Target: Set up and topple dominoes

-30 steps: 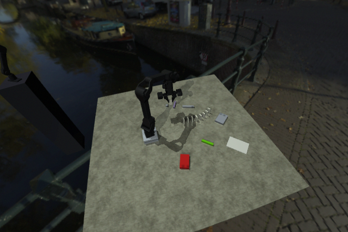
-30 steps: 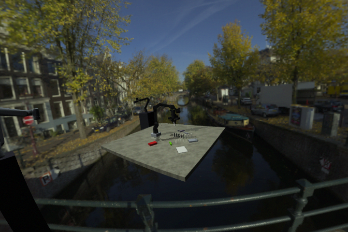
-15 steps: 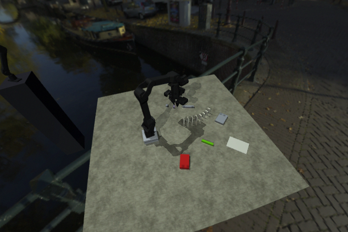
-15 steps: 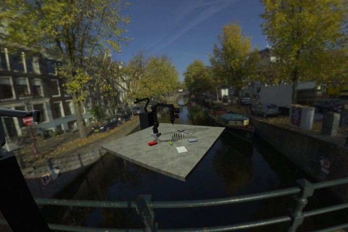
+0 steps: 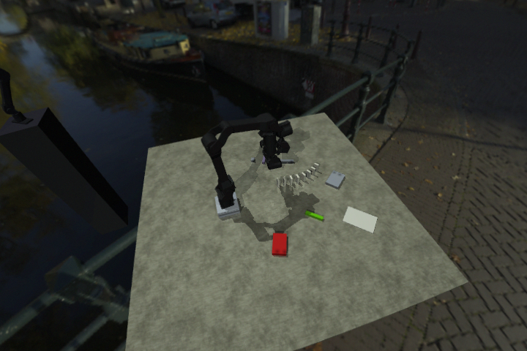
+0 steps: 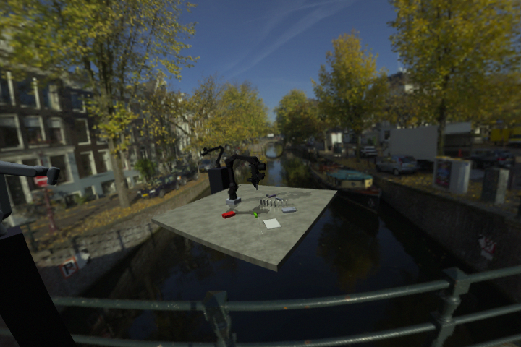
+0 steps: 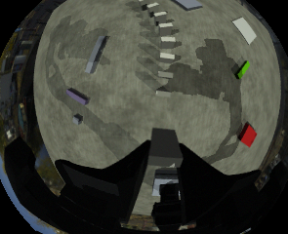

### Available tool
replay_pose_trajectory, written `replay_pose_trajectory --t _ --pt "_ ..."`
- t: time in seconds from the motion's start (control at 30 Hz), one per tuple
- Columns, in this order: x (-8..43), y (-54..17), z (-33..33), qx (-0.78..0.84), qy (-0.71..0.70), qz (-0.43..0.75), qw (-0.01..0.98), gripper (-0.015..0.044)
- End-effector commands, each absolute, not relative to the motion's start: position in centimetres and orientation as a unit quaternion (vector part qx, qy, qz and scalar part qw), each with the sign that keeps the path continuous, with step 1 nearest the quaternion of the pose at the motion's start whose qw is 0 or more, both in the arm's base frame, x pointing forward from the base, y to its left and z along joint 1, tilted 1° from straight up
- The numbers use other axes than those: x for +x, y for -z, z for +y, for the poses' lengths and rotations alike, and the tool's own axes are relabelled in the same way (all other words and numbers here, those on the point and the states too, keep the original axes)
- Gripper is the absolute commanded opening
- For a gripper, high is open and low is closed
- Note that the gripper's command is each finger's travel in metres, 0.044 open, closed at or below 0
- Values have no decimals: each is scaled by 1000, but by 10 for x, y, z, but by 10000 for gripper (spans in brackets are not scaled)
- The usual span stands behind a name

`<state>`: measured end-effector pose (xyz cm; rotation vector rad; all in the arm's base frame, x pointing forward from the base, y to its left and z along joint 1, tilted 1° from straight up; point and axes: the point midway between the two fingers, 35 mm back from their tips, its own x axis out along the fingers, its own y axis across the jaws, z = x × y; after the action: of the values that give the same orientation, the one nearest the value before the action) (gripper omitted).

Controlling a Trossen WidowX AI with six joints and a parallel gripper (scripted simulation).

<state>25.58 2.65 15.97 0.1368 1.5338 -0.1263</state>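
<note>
A curved row of several thin white dominoes (image 5: 290,179) (image 7: 167,40) stands on the grey slab, evenly spaced as far as I can tell. My gripper (image 7: 163,145) is shut on a domino (image 7: 166,155), which looks dark in shade in the wrist view. In the exterior view the gripper (image 6: 256,187) hangs above the slab, near the row's end closest to the arm base. In the wrist view that end domino (image 7: 163,93) stands apart from the held one. The held domino cannot be made out in the top and exterior views. No other loose domino shows.
Behind the row lie a grey bar (image 5: 288,161) (image 7: 96,55), a purple block (image 7: 77,97) and a small grey cube (image 5: 252,159) (image 7: 77,119). A blue-grey box (image 5: 335,179), white plate (image 5: 360,219), green bar (image 5: 314,215) and red box (image 5: 279,243) lie on the other side.
</note>
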Motion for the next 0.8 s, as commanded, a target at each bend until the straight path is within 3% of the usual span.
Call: replay_pose_trajectory --t 0.0,0.77 --pt "258 -150 26 67 60 693 716 107" --pt "261 -42 27 67 60 692 716 107"
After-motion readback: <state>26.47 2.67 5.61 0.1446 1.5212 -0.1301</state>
